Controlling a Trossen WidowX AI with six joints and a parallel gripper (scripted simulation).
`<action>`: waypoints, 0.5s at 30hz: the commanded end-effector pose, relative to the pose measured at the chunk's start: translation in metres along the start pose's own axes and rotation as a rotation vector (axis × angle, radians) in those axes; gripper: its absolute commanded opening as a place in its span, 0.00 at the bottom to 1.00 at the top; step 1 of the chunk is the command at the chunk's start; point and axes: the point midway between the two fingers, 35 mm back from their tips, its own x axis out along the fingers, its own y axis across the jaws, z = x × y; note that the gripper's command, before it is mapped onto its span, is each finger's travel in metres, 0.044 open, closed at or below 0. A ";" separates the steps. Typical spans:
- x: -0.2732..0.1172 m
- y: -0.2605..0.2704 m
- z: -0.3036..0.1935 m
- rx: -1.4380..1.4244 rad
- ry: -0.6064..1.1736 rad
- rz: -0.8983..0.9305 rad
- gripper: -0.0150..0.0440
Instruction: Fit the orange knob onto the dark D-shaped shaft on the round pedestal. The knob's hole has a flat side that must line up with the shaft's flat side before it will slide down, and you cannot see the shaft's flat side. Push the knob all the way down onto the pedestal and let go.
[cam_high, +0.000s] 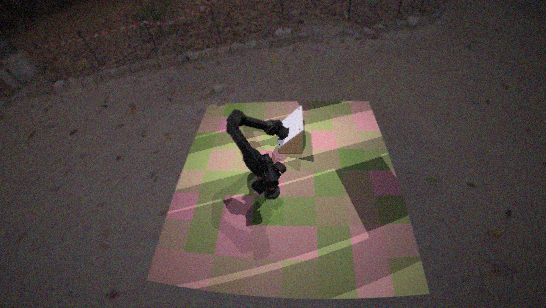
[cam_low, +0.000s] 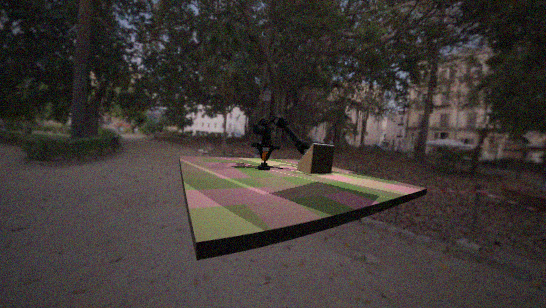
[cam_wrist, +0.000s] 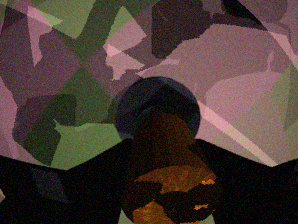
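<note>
Well, the claw (cam_high: 266, 187) (cam_low: 264, 158) (cam_wrist: 162, 145): partly open, pinching the knob.
Orange knob (cam_high: 272, 188) (cam_low: 264, 156) (cam_wrist: 167, 142): in the claw, over the round pedestal. I can't tell if it touches.
Shaft: hidden, so the flat sides might not match. Then the knob could get stuck up high.
Pushing: if the claw shoves before they match, the knob might tip or slip.
Round pedestal (cam_high: 273, 195) (cam_low: 263, 167) (cam_wrist: 127, 112): letting go too soon might leave the knob not all the way down.
</note>
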 end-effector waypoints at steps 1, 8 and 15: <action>-0.001 0.001 -0.001 0.005 0.002 0.003 0.25; -0.005 0.002 -0.002 0.032 0.002 0.003 0.25; -0.006 0.006 -0.003 0.215 0.003 0.003 0.25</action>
